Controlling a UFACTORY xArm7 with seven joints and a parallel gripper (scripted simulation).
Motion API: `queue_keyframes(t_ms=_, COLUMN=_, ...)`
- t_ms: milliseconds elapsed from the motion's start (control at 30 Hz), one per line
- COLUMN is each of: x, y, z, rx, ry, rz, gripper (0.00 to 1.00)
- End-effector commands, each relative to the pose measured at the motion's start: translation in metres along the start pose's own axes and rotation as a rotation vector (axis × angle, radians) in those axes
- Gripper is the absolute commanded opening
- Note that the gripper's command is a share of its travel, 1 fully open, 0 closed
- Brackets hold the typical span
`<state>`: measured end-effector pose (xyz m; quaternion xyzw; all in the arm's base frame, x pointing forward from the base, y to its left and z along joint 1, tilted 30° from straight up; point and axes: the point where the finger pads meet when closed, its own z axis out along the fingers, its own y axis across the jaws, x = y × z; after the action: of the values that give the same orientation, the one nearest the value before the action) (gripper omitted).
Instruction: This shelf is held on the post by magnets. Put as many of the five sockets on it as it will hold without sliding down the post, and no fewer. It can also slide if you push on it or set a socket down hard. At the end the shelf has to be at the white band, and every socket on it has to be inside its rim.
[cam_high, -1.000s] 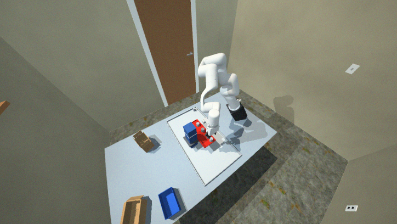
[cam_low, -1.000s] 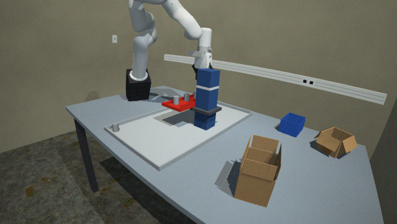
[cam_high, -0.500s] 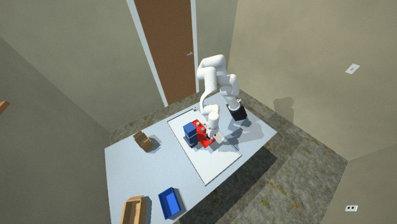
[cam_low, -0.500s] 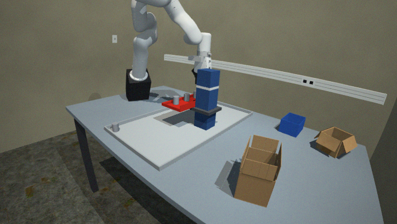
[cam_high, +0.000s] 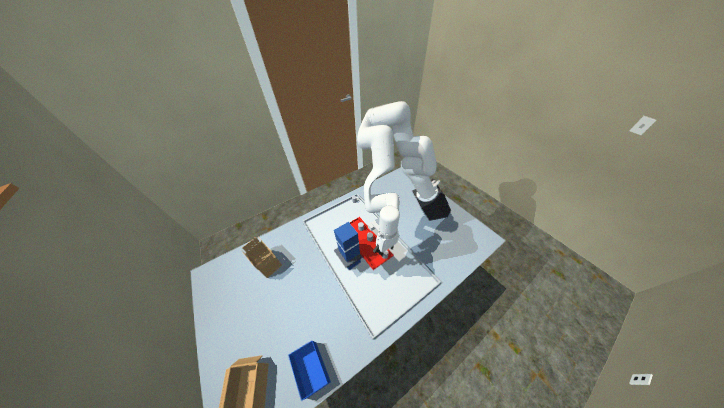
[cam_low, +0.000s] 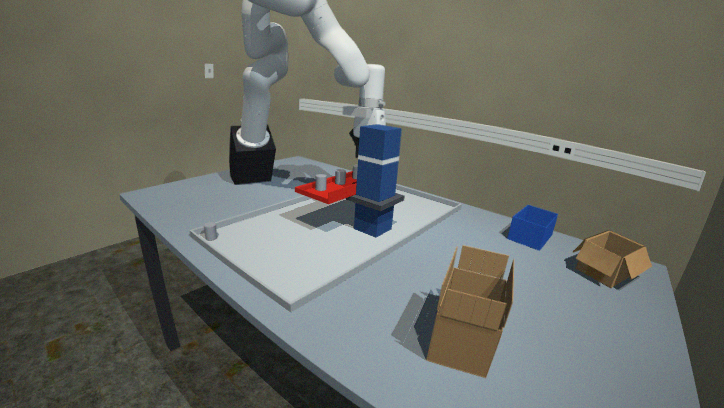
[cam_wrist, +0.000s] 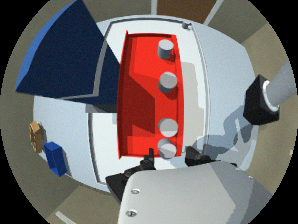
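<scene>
The red shelf (cam_high: 368, 249) (cam_low: 329, 196) (cam_wrist: 137, 57) sits on the blue post (cam_high: 346, 234) (cam_low: 377, 179) (cam_wrist: 65, 60), well below the white band (cam_low: 378, 160). Several grey sockets stand along its outer side inside the rim, among them one at the far end (cam_high: 360, 226) (cam_low: 320, 181) (cam_wrist: 165, 49), one beside it (cam_high: 369, 236) (cam_low: 340, 176) (cam_wrist: 168, 82) and a close pair at the near end, one (cam_wrist: 167, 127) beside the other (cam_wrist: 166, 148). Another socket (cam_high: 355, 199) (cam_low: 210, 231) (cam_wrist: 186, 25) stands in the tray's corner. My gripper (cam_high: 385, 249) (cam_wrist: 169, 155) is open and empty above the near-end socket; the post partly hides it in the exterior view.
The white tray (cam_high: 374, 309) (cam_low: 283, 273) with a low rim lies under the post and shelf. A dark collar (cam_low: 382, 204) surrounds the post. Away from the tray stand a blue bin (cam_high: 310, 372) (cam_low: 531, 228) (cam_wrist: 55, 159) and two cardboard boxes, one tall (cam_low: 468, 339) and one low (cam_low: 595, 263).
</scene>
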<state>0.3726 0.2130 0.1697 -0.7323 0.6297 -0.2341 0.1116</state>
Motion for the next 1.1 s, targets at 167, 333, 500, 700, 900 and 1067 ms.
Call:
queue_keyframes(t_ms=167, x=-0.001, y=-0.002, z=0.015, rx=0.005, ry=-0.001, rz=0.0, gripper=0.61)
queue_keyframes(t_ms=333, x=-0.001, y=-0.002, z=0.015, rx=0.005, ry=-0.001, rz=0.0, gripper=0.61)
queue_keyframes(t_ms=500, x=-0.001, y=-0.002, z=0.023, rx=0.005, ry=-0.001, rz=0.0, gripper=0.61)
queue_keyframes(t_ms=700, x=-0.001, y=-0.002, z=0.032, rx=0.005, ry=-0.001, rz=0.0, gripper=0.61)
queue_keyframes(t_ms=900, x=-0.001, y=-0.002, z=0.033, rx=0.005, ry=-0.001, rz=0.0, gripper=0.61)
queue_keyframes(t_ms=1067, x=-0.001, y=-0.002, z=0.036, rx=0.005, ry=-0.001, rz=0.0, gripper=0.61)
